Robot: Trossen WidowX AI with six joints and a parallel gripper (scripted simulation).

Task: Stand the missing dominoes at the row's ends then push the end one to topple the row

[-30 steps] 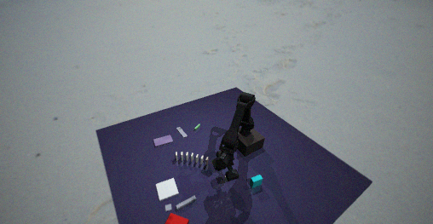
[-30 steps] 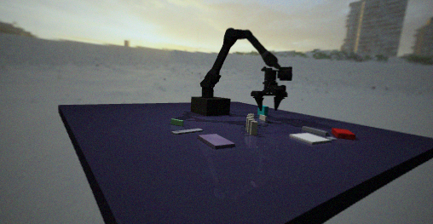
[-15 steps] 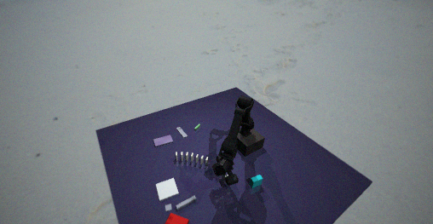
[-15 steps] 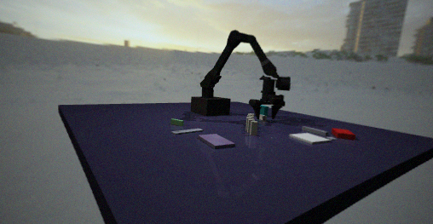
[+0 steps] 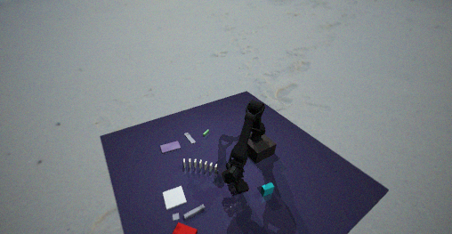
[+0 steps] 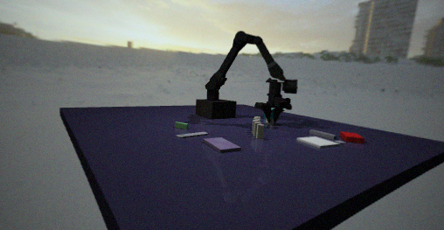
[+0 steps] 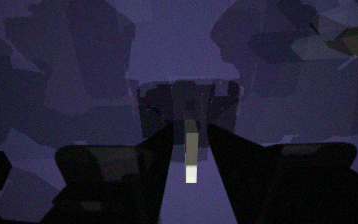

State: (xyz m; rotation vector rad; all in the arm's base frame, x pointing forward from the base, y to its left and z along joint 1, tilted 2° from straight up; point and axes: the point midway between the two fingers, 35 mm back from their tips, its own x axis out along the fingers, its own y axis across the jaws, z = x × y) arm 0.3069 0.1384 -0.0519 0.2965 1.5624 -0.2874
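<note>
Seven dominoes (image 5: 200,164) (image 6: 260,131) stand in a row; partly open fingers (image 6: 267,117) flank one domino (image 7: 192,150).

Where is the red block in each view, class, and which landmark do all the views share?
Top: the red block is cut off by the bottom edge, left of centre.
Exterior: right side, beyond the white slab.
Wrist: not in it.
Shared landmark: the gripper.

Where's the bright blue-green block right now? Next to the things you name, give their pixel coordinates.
The teal block (image 5: 267,189) is on the dark purple table (image 5: 311,175); in the top view, it's just right of the gripper (image 5: 237,192) (image 7: 190,128), below the robot's dark base (image 5: 263,149).
</note>
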